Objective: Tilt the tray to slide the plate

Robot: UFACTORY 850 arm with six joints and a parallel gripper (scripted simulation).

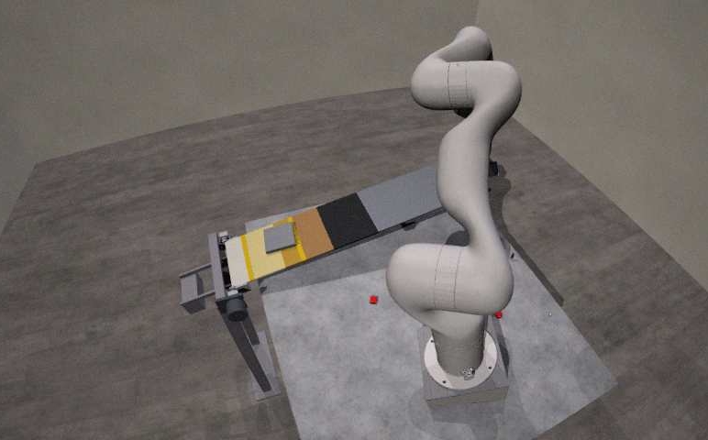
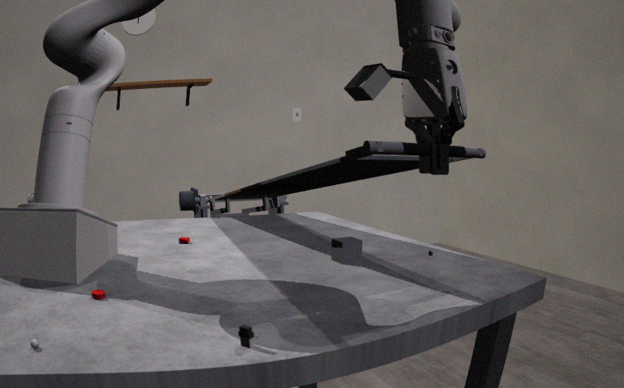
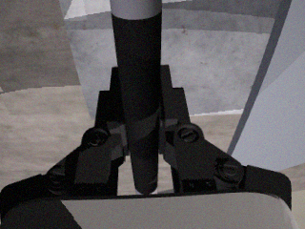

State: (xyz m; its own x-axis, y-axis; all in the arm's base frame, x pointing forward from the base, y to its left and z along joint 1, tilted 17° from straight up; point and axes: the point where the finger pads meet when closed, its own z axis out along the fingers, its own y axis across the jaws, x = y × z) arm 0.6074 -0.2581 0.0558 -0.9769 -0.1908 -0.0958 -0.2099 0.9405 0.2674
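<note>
Gripper clenched on the tray's handle bar, narrow opening, tray raised above the tabletop's far edge

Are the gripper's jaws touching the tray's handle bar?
Touching. The wrist view shows the gripper with jaws pressed against both sides of the dark handle bar.

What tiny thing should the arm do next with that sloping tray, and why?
Probably lift the handle a touch higher. The gripper is clamped on it, with the tray sloping down towards its hinge. The steel plate lies flat in the tinted band, but its uphill edge seems to touch the solid line. Slightly more tilt might slide it off.
</note>
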